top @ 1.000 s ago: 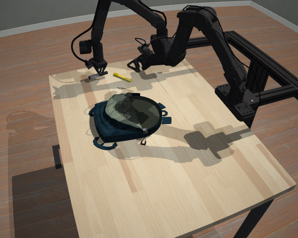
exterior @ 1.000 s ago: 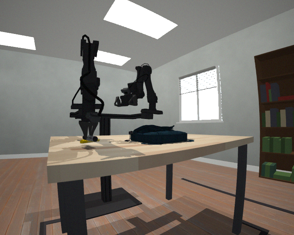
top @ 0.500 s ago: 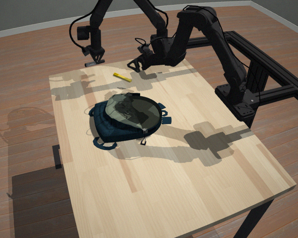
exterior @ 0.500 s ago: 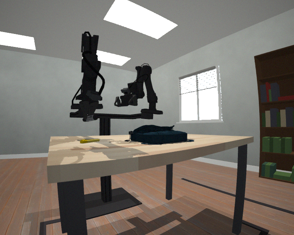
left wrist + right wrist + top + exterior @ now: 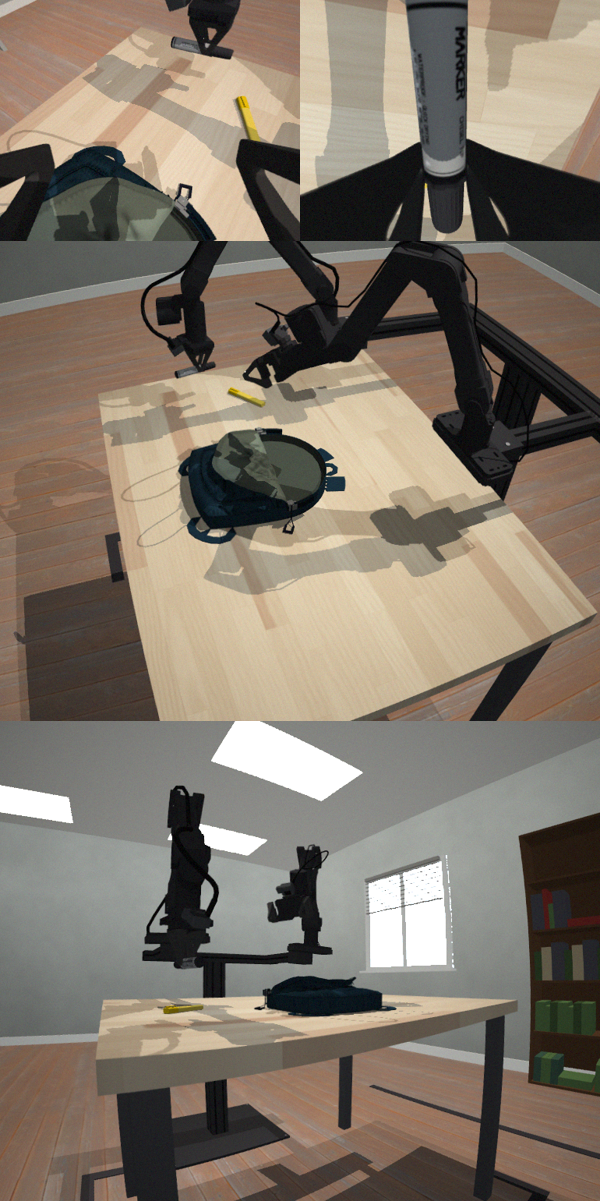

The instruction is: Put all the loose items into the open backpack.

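Presently noted, the bench (image 5: 320, 641) (image 5: 190, 1071) (image 5: 117, 117) (image 5: 519, 129):

Right fingers (image 5: 199, 369) (image 5: 194, 961): narrow, closed on the marker (image 5: 187, 372) (image 5: 188, 962) (image 5: 187, 44) (image 5: 442, 86) near its cap end.
Marker: held well above the bench top, toward the short edge at the right arm's end; not in the backpack.
Marker axis: near level, roughly parallel to that short edge; cap toward the rig-side edge, body toward the opposite long edge.
Backpack (image 5: 217, 503) (image 5: 322, 1001) (image 5: 86, 168): lies inward from the marker, away from that short edge. Flap (image 5: 240, 461) (image 5: 129, 203) folded toward the opposite long edge; opening (image 5: 302, 466) on the rig side.
Bearing for the move: inward along the bench and toward the rig-side edge, judged the governing relation. The marker's axis appears to suit the opening with little turn.
Left fingers (image 5: 257, 380) (image 5: 271, 911): wide, nothing held; judged nearer the backpack than the right, and a possible obstruction.
Knife (image 5: 245, 396) (image 5: 182, 1008) (image 5: 248, 119): yellow, flat on the bench, between that short edge and the backpack, axis slanted; outstanding.
Risk: release over the flap would probably leave the marker outside.
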Action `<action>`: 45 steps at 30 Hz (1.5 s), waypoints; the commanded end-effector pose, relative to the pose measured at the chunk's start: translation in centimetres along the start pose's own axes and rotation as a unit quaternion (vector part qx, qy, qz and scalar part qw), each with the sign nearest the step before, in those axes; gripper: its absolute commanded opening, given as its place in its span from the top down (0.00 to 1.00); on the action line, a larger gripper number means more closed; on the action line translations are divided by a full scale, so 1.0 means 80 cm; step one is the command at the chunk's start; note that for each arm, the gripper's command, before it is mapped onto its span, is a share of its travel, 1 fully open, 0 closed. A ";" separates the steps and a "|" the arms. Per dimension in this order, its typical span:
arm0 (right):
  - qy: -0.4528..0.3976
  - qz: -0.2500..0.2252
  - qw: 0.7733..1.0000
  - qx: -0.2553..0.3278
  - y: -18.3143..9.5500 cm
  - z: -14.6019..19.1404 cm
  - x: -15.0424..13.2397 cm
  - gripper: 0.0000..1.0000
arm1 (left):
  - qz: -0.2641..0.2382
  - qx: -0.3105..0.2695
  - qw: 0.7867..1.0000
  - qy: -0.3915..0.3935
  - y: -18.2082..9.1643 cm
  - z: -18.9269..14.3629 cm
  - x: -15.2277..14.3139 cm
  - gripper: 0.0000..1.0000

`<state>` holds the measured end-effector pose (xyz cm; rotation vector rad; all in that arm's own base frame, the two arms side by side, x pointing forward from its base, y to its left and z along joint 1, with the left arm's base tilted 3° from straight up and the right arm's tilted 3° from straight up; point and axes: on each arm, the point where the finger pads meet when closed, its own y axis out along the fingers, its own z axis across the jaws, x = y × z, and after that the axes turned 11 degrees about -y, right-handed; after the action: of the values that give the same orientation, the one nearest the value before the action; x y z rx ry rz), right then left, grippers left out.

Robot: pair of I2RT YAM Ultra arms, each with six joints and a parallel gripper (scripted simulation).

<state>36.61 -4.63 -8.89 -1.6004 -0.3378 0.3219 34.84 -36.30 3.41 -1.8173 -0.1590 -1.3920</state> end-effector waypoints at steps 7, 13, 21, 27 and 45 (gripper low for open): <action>-0.082 -0.004 0.996 0.021 -0.005 0.160 0.076 0.85 | 0.090 0.002 0.996 0.011 -0.164 0.096 0.016 0.00; -0.133 -0.006 0.991 0.026 -0.008 0.253 0.093 0.85 | 0.113 0.002 0.994 -0.003 -0.253 0.112 0.001 0.00; -0.242 -0.011 0.970 0.031 0.002 0.426 0.077 0.85 | 0.106 0.022 0.994 -0.033 -0.375 0.101 -0.029 0.00; -0.282 -0.007 0.959 0.027 0.010 0.480 0.054 0.85 | 0.100 0.032 0.993 -0.049 -0.414 0.080 -0.051 0.00; -0.347 0.001 0.937 0.025 0.026 0.559 0.005 0.85 | 0.063 0.089 0.992 -0.060 -0.468 0.026 -0.088 0.00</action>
<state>18.14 35.76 -13.62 -1.3883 -0.8647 0.9183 15.62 -7.95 18.06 -1.6975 -0.2401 -1.1787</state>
